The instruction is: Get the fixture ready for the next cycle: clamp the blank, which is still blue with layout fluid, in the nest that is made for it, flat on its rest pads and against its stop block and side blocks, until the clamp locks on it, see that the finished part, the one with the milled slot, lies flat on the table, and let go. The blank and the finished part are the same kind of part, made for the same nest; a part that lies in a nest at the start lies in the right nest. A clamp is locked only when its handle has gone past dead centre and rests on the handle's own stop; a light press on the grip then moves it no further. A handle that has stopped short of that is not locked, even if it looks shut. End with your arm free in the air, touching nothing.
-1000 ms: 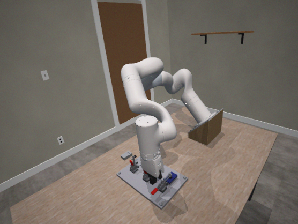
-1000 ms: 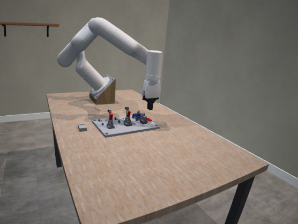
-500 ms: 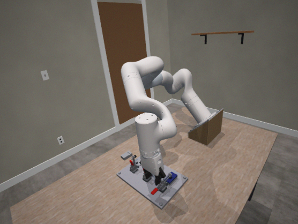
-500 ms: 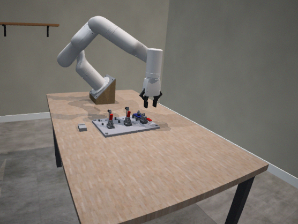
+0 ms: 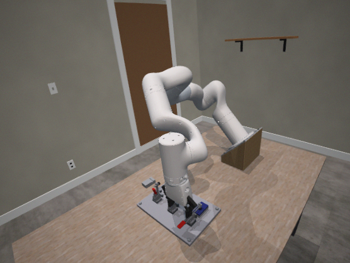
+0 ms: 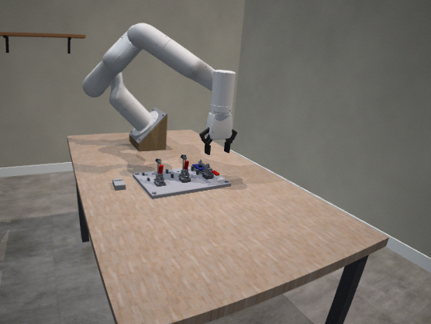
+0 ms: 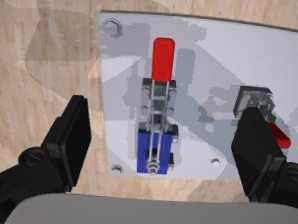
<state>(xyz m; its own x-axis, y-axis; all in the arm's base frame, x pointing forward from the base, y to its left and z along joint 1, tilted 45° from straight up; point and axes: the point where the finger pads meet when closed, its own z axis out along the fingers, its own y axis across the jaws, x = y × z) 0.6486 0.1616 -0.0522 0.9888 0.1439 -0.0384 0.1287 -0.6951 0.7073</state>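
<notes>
While the end effector (image 5: 182, 210) (image 6: 218, 151) (image 7: 164, 122) hangs in the air above the fixture plate (image 5: 163, 218) (image 6: 170, 191) (image 7: 120, 90), its fingers stand wide apart, released, with nothing between them. The blue blank (image 5: 202, 208) (image 6: 198, 167) (image 7: 145, 150) sits on the plate, right of the lower centre in the top view and low, just left of centre, in the wrist view. There its long axis runs up and down the frame, nearly in line with the clamp's red handle (image 5: 181, 224) (image 6: 215, 173) (image 7: 163, 60), which points to the top; the clamp's arm reaches down over the blank. In the top view the handle points to the lower left, away from the blank, and lies low. Whether it rests on its stop, I cannot tell. The grey finished part (image 5: 148, 182) (image 6: 118, 184) lies on the desk (image 5: 94, 220) (image 6: 232, 232) (image 7: 45, 100) beside the plate, left of it in the exterior view. Two other clamps (image 5: 157, 197) (image 6: 160, 180) stand with red handles upright in that view.

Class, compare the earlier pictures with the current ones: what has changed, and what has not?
The gripper has opened, its fingers spreading wide, and turned about its upright axis. Nothing was visibly picked up or released. The blue blank, the grey part and the three clamps stayed put.
</notes>
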